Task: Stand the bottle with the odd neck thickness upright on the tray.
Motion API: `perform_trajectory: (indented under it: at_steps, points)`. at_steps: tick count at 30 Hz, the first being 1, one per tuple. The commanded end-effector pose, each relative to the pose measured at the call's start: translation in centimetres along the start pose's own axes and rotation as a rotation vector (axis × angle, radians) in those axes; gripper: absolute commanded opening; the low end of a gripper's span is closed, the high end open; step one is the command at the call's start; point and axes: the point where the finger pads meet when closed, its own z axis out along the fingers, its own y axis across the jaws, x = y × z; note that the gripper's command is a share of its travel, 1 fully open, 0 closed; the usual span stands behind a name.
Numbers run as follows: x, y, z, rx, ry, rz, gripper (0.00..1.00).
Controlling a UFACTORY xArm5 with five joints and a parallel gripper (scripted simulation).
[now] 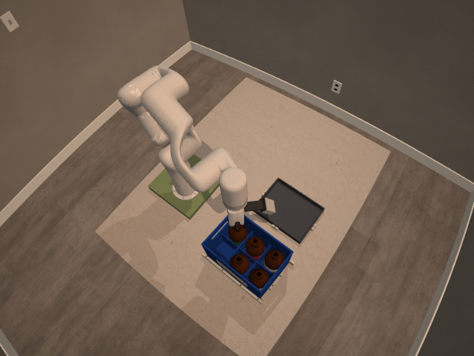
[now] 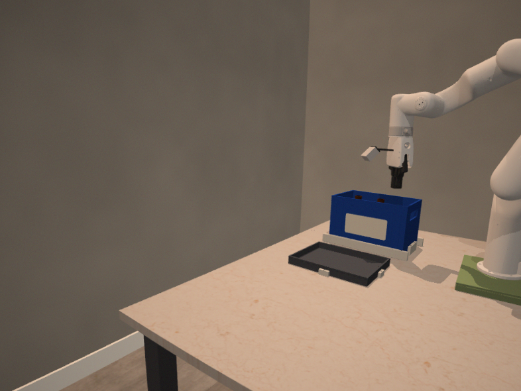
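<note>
top view: marble-look table top (image 1: 290,145) under everything, white xarm (image 1: 180,126) bent over from a green base plate (image 1: 162,183). next in size, blue crate (image 1: 214,253) with six cells, then black tray (image 1: 302,225) just beside it, holding nothing. five brown bottles (image 1: 255,245) upright in the crate, one cell bare. gripper (image 1: 237,225) above the bottle nearest the arm (image 1: 237,233).

exterior view: gripper (image 2: 396,183) hanging well above the crate rim (image 2: 374,201), fingers pinched fully together, nothing between them. no bottle lifted; all five standing in the cells, so the odd-necked one, whichever it is, not yet on the tray.

risks, as judgement: descending with fingers pressed together, striking a mouth and tipping that bottle against a divider. picking by eye alone, since neck differences too small to tell from above, and moving the wrong bottle. off-centre grasp on a neck, dragging the crate off its white brackets (image 2: 414,246). bottle swinging during transfer, landing tilted on the tray's low rim (image 2: 336,273).
</note>
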Motion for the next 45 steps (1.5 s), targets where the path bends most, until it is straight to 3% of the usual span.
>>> perform_trajectory:
  at_steps: [1, 7, 14, 15, 45]
  points:
    - [2.9, 3.1, -0.4, -0.002, 0.002, 0.0, 0.0]
    - [5.6, 5.9, -0.1, -0.002, 0.002, 0.0, 0.0]
    - [5.6, 5.9, -0.1, -0.002, 0.002, 0.0, 0.0]
    - [5.6, 5.9, -0.1, -0.002, 0.002, 0.0, 0.65]
    - [5.6, 5.9, -0.1, -0.002, 0.002, 0.0, 0.65]
